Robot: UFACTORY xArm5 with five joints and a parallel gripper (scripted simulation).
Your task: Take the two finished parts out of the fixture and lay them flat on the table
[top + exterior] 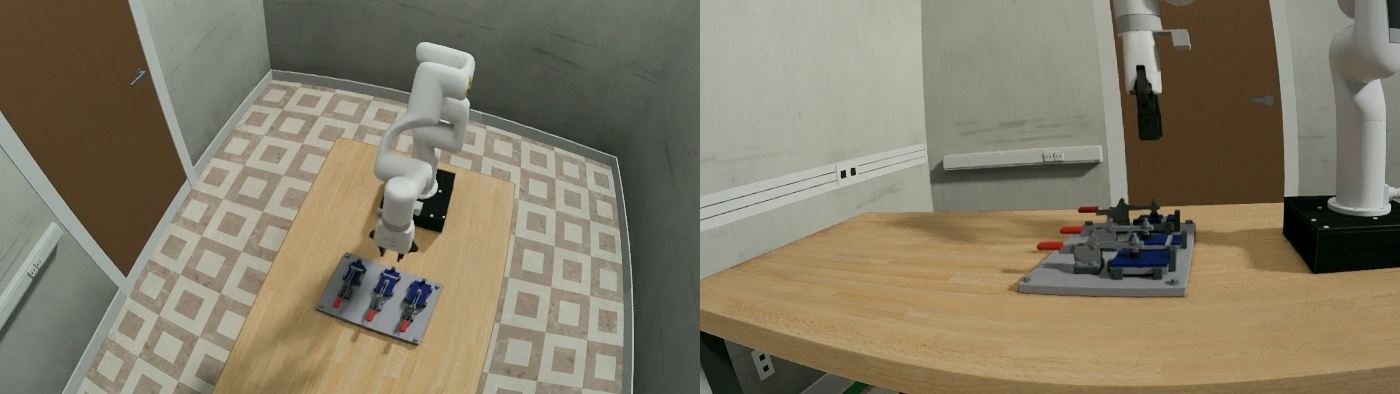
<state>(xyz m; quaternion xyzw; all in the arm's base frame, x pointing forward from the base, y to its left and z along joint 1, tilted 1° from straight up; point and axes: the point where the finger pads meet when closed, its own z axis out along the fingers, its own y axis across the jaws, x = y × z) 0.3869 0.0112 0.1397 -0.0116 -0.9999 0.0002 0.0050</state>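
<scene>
A grey fixture plate (352,316) (1060,286) lies on the wooden table (310,225) (900,280). It holds three blue parts side by side: left (354,274) (1152,219), middle (388,282) (1157,240) and right (419,292) (1142,258). Each sits under a toggle clamp with a red handle (337,302) (1050,245), and all three clamps lie down. I cannot tell which parts have a slot. My gripper (391,255) (1149,135) is half open and empty. It hangs high above the back edge of the plate, fingers pointing down.
The arm's black base block (440,200) (1335,240) stands on the table behind the fixture. The table's front edge (1000,370) curves near the camera. A brown door (75,125) and walls surround the room.
</scene>
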